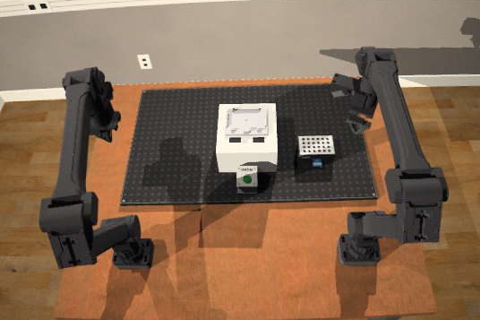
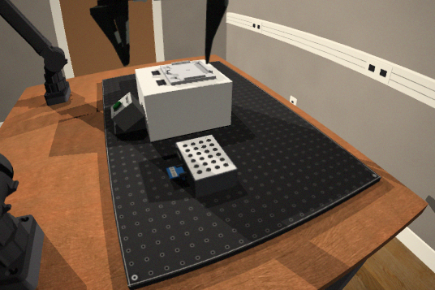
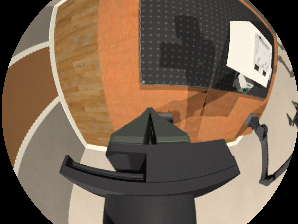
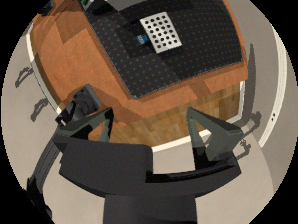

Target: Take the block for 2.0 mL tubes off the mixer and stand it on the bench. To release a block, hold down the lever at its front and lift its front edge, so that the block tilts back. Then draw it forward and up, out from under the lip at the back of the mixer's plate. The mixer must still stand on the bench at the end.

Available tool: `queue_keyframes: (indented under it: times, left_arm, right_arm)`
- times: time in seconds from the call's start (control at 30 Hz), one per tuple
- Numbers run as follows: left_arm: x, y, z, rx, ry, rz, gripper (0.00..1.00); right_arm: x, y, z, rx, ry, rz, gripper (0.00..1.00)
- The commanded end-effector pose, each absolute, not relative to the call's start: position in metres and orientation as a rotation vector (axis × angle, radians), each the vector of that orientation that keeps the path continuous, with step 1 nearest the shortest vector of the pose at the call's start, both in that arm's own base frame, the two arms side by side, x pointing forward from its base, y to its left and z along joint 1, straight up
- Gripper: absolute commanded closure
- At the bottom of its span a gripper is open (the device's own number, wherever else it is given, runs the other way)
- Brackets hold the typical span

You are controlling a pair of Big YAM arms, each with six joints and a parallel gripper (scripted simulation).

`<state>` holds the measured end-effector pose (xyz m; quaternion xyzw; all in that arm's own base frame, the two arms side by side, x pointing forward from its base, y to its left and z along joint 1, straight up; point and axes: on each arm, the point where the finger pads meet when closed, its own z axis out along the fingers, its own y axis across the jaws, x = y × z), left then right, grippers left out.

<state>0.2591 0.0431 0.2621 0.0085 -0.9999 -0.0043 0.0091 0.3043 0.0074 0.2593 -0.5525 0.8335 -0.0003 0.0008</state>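
The white mixer (image 1: pixel 246 145) (image 2: pixel 187 99) (image 3: pixel 247 47) stands in the middle of the black mat (image 1: pixel 179 175). Its grey top plate (image 1: pixel 247 121) (image 2: pixel 187 71) carries no block. The silver tube block (image 1: pixel 316 144) (image 2: pixel 206 162) (image 4: pixel 160 31), with its several holes facing up, stands upright on the mat beside the mixer. Its blue lever (image 1: pixel 317 162) (image 2: pixel 175 171) (image 4: pixel 141 39) is at its front. My right gripper (image 1: pixel 347 103) (image 2: pixel 165 61) (image 4: pixel 150 111) is open and empty, high near the mat's back right corner. My left gripper (image 1: pixel 108 132) (image 3: pixel 150 111) is shut and empty, raised off the mat's left side.
A small grey box with a green button (image 1: pixel 247 180) (image 2: pixel 126 115) (image 3: pixel 243 84) sits against the mixer's front. The mat lies on an orange table top (image 1: pixel 269 264). Both arm bases stand at the table's front corners.
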Motion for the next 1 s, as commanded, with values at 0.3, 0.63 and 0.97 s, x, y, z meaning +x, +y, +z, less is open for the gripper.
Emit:
queue_keyframes:
  times: [0.3,0.63,0.97]
  left_arm:
    - [0.256,0.044,0.262,0.026,-3.123,-0.014,1.00]
    - [0.263,0.045,0.273,0.027,-3.152,-0.021,1.00]
    - [0.267,0.046,0.282,0.028,-3.174,-0.026,1.00]
  right_arm:
    - [0.287,-0.012,0.263,-1.354,2.828,-0.016,0.00]
    - [0.296,-0.007,0.263,-1.154,2.908,-0.011,0.00]
    - [0.254,-0.038,0.263,-0.836,3.024,-0.007,0.00]
